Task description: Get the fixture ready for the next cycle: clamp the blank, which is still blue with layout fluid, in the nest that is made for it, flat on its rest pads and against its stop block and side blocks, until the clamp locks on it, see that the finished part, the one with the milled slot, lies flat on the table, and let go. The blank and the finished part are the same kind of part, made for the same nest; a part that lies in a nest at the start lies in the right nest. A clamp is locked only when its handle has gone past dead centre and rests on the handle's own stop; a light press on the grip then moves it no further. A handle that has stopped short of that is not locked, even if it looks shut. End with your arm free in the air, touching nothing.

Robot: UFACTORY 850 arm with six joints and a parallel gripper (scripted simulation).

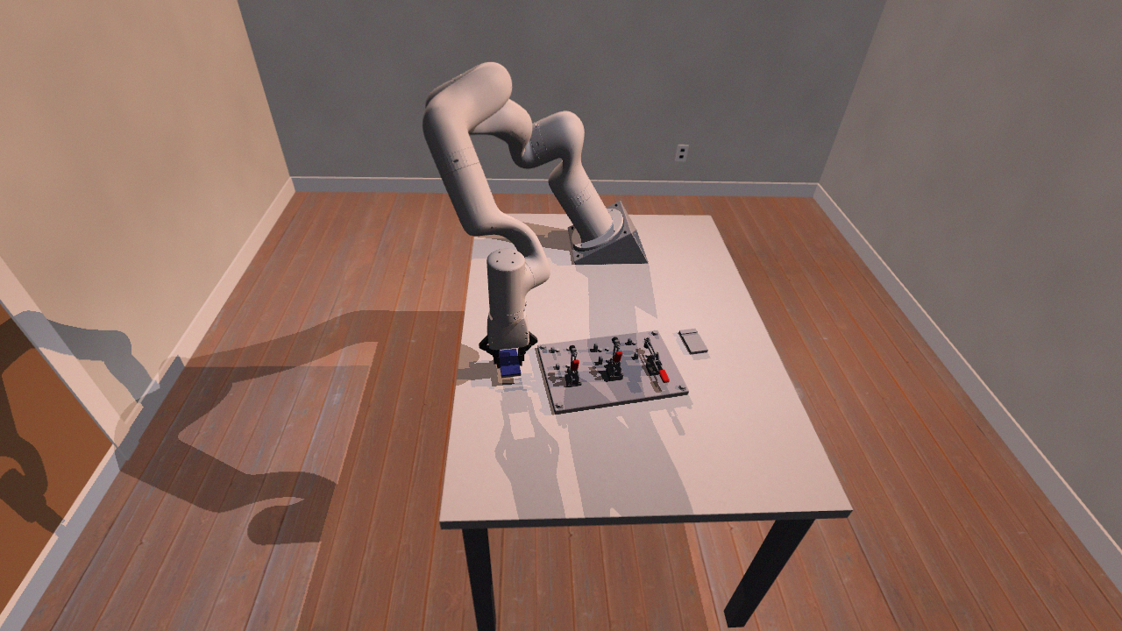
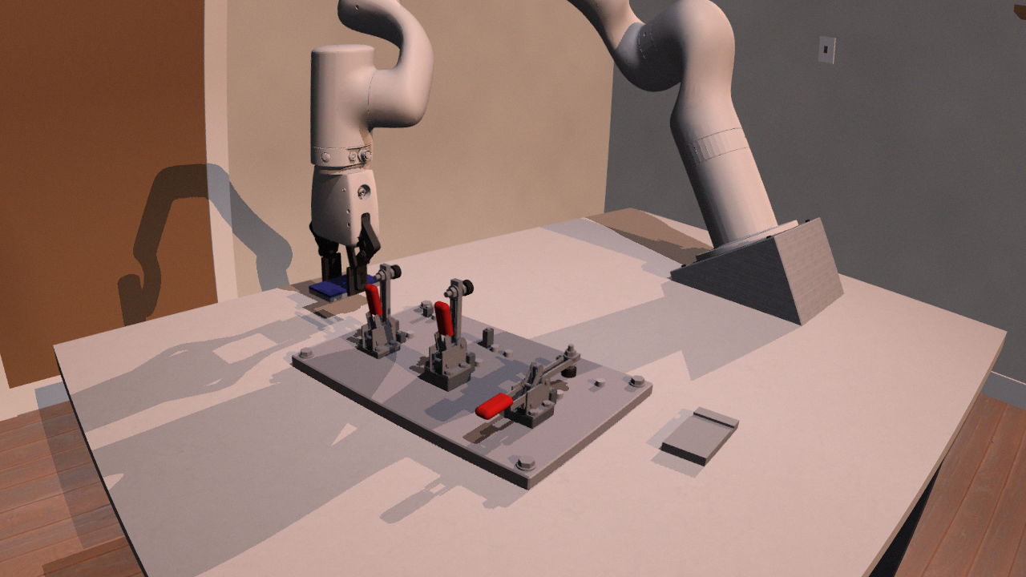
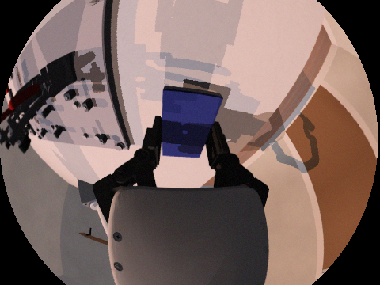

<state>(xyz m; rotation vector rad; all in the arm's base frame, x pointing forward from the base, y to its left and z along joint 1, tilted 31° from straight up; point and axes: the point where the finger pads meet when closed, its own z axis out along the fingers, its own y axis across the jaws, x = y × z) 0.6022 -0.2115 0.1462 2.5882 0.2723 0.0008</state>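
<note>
Blue blank (image 1: 509,368) (image 2: 328,288) (image 3: 190,107) is pinched across its width by the fingers (image 1: 508,359) (image 2: 341,281). It is held about level just off the desk (image 1: 753,439) (image 2: 609,509) (image 3: 269,47), beside the fixture plate (image 1: 600,398) (image 2: 401,391) (image 3: 87,36) and outside it.

Three toggle clamps are mounted on the plate, each with one red grip. On two, the nearest to the blank (image 1: 573,376) (image 2: 380,338) and the middle one (image 1: 613,370) (image 2: 449,362), grips and clamp arms are stood up. On the third (image 1: 652,364) (image 2: 532,403), at the plate's far end from the blank, both are swung down; whether it is locked can't be told. Four hex bolts are seated in the plate, one per corner. Small blocks and pads are set in its nest areas; exact count can't be read.

One slotted finished part (image 1: 693,341) (image 2: 699,436) is laid flat on the desk, just off the plate's far end.
</note>
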